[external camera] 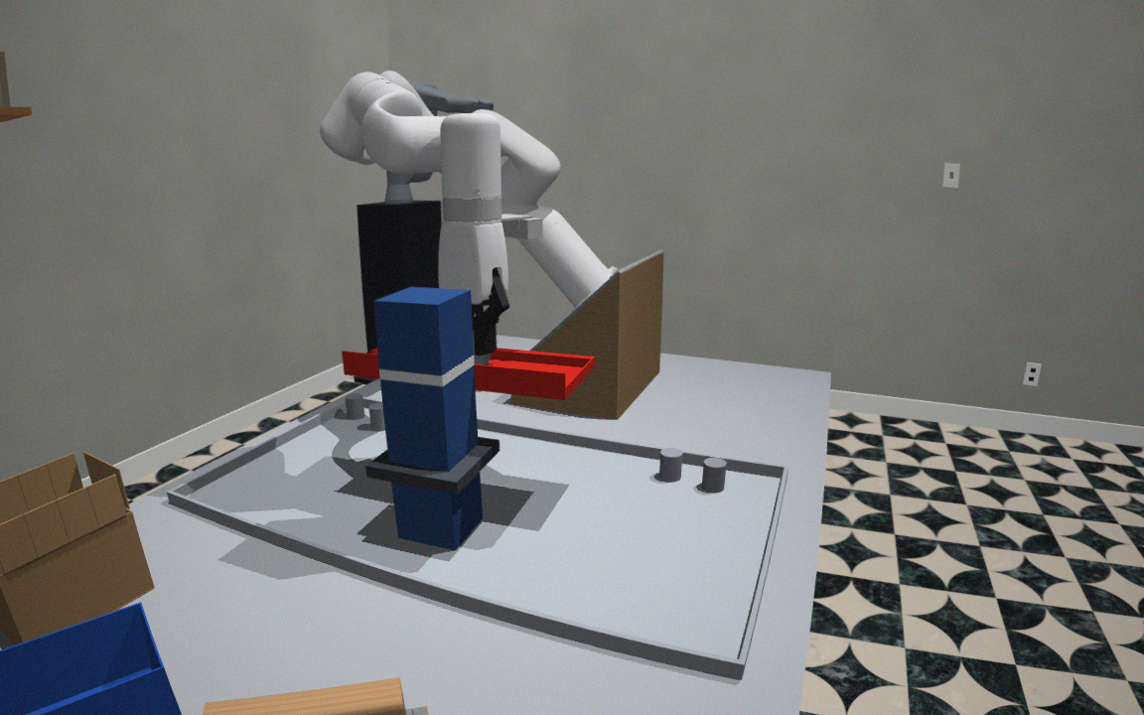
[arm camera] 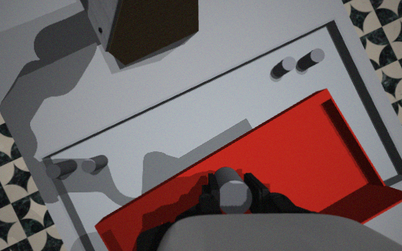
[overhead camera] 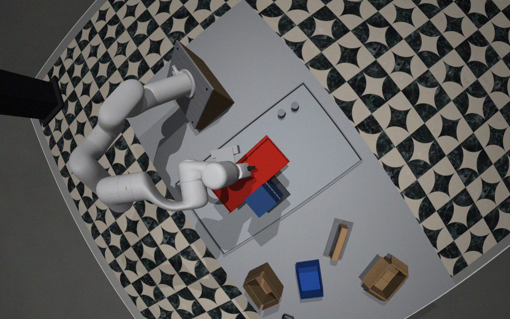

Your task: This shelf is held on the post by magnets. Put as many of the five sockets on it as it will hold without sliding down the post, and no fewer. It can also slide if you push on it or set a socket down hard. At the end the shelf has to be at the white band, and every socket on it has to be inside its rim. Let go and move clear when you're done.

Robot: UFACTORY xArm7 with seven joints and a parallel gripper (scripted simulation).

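- Over the red shelf, the pincer is clenched on a grey held socket; whether that socket touches the shelf's bottom cannot be told.
- On the blue post, the shelf sits about level with the white band; the post hides part of it outside, the wrist part of it from above.
- Within the low grey border, two upright sockets stand near one corner; another pair stands near a different corner.
- Beyond the border are a blue bin, two open cardboard boxes and a wooden block.
- Below the shelf, a dark collar rings the post; the white arm reaches from a wedge mount.
- Underneath is a pale grey tabletop; patterned tiles cover the floor; the wall is grey.
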